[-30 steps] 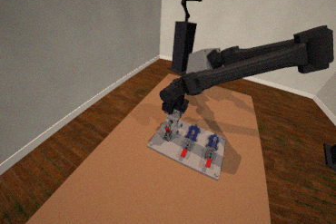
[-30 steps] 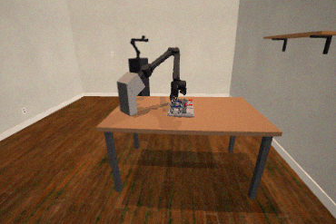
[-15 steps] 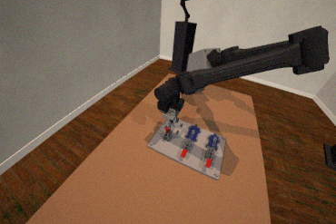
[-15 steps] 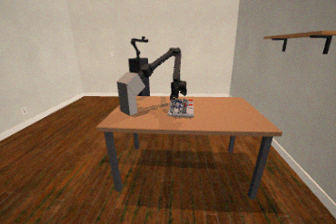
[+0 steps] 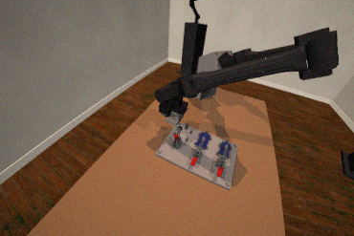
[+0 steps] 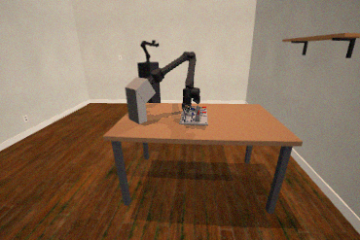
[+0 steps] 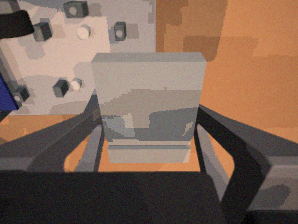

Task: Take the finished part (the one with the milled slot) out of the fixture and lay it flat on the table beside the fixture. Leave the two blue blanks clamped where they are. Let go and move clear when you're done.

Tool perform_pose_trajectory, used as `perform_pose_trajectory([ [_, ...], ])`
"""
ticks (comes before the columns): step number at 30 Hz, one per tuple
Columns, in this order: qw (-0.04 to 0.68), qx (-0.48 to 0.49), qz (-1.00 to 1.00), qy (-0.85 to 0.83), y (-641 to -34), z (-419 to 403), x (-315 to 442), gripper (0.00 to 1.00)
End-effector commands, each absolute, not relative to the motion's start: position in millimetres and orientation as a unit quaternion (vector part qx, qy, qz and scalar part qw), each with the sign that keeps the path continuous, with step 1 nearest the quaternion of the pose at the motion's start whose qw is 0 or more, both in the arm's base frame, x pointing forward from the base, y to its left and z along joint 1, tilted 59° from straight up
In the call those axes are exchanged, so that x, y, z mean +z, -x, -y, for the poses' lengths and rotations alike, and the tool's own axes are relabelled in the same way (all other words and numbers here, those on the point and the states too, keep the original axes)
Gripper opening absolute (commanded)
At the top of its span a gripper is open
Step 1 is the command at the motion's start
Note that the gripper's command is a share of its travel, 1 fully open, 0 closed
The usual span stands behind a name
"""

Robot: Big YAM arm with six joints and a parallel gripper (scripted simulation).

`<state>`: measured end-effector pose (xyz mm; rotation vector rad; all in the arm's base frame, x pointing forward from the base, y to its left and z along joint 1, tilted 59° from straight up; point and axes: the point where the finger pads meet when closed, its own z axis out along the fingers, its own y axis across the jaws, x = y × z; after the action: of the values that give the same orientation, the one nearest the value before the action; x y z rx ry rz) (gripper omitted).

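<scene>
The finished part (image 7: 150, 80) (image 5: 173, 117), light grey with a groove across it near its lower edge in the wrist view, is between the fingers of my gripper (image 7: 149, 111). My gripper is shut on it and holds it above the fixture plate's edge. The fixture plate (image 5: 209, 179) (image 7: 142, 30) lies on the table (image 5: 120, 185) (image 6: 243, 125). Its left nest, as the top view shows it, holds no part. One blue blank (image 5: 203, 139) (image 7: 6, 94) sits in the middle nest, the other blue blank (image 5: 225, 149) in the right nest. The part's underside is hidden.
The empty nest's clamp has its red handle (image 5: 176, 137) raised. The other two red handles (image 5: 194, 160) (image 5: 220, 171) lie low toward the plate's front edge. Small dark blocks (image 7: 120, 31) (image 7: 61, 88) and pale pins (image 7: 83, 32) stand up around the empty nest.
</scene>
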<state>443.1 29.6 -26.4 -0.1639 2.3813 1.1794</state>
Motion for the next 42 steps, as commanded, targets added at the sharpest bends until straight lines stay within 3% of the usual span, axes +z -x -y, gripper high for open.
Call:
perform_pose_trajectory([
  [1,0.251,0.424,-0.869,0.05,-450,-4,-30,0.0],
  [42,0.264,0.417,-0.868,0.057,-474,37,-59,0.0],
])
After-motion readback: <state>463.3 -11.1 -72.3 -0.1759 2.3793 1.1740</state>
